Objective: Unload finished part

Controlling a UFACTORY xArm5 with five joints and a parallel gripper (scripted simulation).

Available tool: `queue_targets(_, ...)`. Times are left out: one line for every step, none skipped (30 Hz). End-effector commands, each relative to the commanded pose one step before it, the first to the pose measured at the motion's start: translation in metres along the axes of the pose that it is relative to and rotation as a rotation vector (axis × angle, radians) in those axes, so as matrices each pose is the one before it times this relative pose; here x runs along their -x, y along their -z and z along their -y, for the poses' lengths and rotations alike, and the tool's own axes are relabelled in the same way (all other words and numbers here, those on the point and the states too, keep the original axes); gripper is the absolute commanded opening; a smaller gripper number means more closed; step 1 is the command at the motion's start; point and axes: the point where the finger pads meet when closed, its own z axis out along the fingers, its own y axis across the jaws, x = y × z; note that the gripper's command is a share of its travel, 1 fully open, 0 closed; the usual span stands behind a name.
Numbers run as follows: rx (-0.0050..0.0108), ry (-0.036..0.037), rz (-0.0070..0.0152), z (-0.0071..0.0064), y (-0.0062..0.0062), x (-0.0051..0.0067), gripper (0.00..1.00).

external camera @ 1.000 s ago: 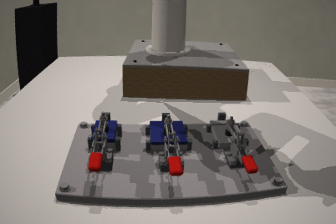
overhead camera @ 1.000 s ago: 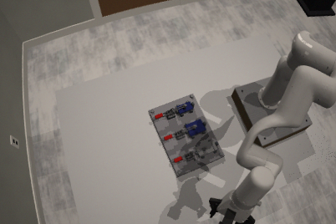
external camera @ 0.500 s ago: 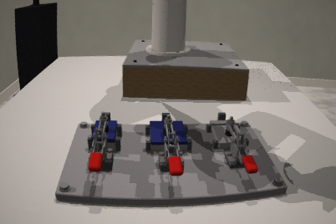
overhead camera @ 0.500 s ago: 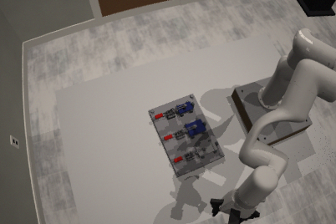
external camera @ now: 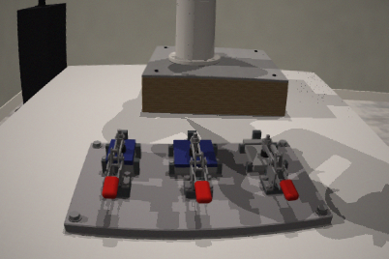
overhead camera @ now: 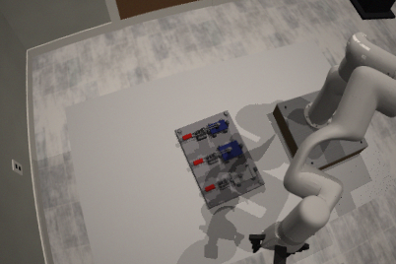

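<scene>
The grey fixture plate (overhead camera: pixel 219 164) lies on the table with three nests, each with a red-handled toggle clamp. Two blue blanks sit in their nests: one (overhead camera: pixel 218 126) at the far end, also in the exterior view (external camera: pixel 122 151), and one (overhead camera: pixel 230 150) in the middle, also there (external camera: pixel 194 153). The grey finished part (overhead camera: pixel 242 175) sits in the third nest, on the right in the exterior view (external camera: pixel 263 153), under its clamp. My gripper (overhead camera: pixel 278 249) is open and empty, high above the table near the bottom edge of the top view, off the plate's near end. It is out of the exterior view.
The arm's base stands on a wood-sided block (external camera: pixel 213 80) behind the plate, also in the top view (overhead camera: pixel 315 134). A black stand (external camera: pixel 41 44) is off the table at the back left. The table's edges lie well away from the plate.
</scene>
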Motion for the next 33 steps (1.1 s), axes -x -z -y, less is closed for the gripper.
queue_targets(-0.01829, 0.11233, 0.05232, 0.00127, 0.01963, 0.00496, 1.00)
queue_targets(0.00000, 0.00000, 0.00000, 0.00000, 0.00000, 0.00000, 1.00)
queue_targets(0.00000, 0.00000, 0.00000, 0.00000, 0.00000, 0.00000, 1.00)
queue_targets(0.00000, 0.00000, 0.00000, 0.00000, 0.00000, 0.00000, 1.00)
queue_targets(0.00000, 0.00000, 0.00000, 0.00000, 0.00000, 0.00000, 1.00)
queue_targets(0.00000, 0.00000, 0.00000, 0.00000, 0.00000, 0.00000, 1.00)
queue_targets(0.00000, 0.00000, 0.00000, 0.00000, 0.00000, 0.00000, 1.00)
queue_targets(0.00000, 0.00000, 0.00000, 0.00000, 0.00000, 0.00000, 1.00)
queue_targets(0.00000, 0.00000, 0.00000, 0.00000, 0.00000, 0.00000, 1.00)
queue_targets(0.00000, 0.00000, 0.00000, 0.00000, 0.00000, 0.00000, 1.00)
queue_targets(0.00000, 0.00000, 0.00000, 0.00000, 0.00000, 0.00000, 1.00)
queue_targets(0.00000, 0.00000, 0.00000, 0.00000, 0.00000, 0.00000, 1.00)
queue_targets(0.00001, 0.00004, -0.00001, -0.00001, 0.00003, -0.00001, 1.00)
queue_targets(-0.01220, 0.05948, 0.02716, 0.00195, 0.00925, 0.00493, 1.00)
queue_targets(-0.01280, 0.05531, 0.02458, 0.00236, 0.00873, 0.00501, 1.00)
queue_targets(-0.01119, 0.04420, 0.01910, 0.00231, 0.00704, 0.00428, 1.00)
queue_targets(-0.00515, 0.01929, 0.00818, 0.00116, 0.00308, 0.00194, 1.00)
queue_targets(-0.00729, 0.02635, 0.01101, 0.00170, 0.00422, 0.00270, 1.00)
queue_targets(0.00000, 0.00000, 0.00000, 0.00000, 0.00000, 0.00000, 1.00)
queue_targets(0.00000, 0.00000, 0.00000, 0.00000, 0.00000, 0.00000, 1.00)
queue_targets(-0.01238, 0.04256, 0.01736, 0.00300, 0.00686, 0.00450, 1.00)
queue_targets(-0.01163, 0.03787, 0.01499, 0.00302, 0.00611, 0.00413, 1.00)
queue_targets(-0.01065, 0.03318, 0.01276, 0.00293, 0.00535, 0.00370, 1.00)
queue_targets(-0.00949, 0.02852, 0.01068, 0.00274, 0.00459, 0.00323, 1.00)
queue_targets(-0.00821, 0.02398, 0.00877, 0.00246, 0.00385, 0.00274, 1.00)
queue_targets(-0.00687, 0.01961, 0.00702, 0.00213, 0.00314, 0.00225, 1.00)
queue_targets(-0.00552, 0.01549, 0.00545, 0.00175, 0.00247, 0.00178, 1.00)
queue_targets(-0.00422, 0.01168, 0.00405, 0.00137, 0.00186, 0.00135, 1.00)
queue_targets(-0.00302, 0.00827, 0.00284, 0.00099, 0.00131, 0.00096, 1.00)
queue_targets(-0.00196, 0.00534, 0.00182, 0.00065, 0.00085, 0.00062, 1.00)
queue_targets(-0.00110, 0.00297, 0.00101, 0.00037, 0.00047, 0.00034, 1.00)
queue_targets(-0.00046, 0.00126, 0.00043, 0.00016, 0.00020, 0.00014, 1.00)
queue_targets(-0.00011, 0.00028, 0.00010, 0.00004, 0.00004, 0.00003, 1.00)
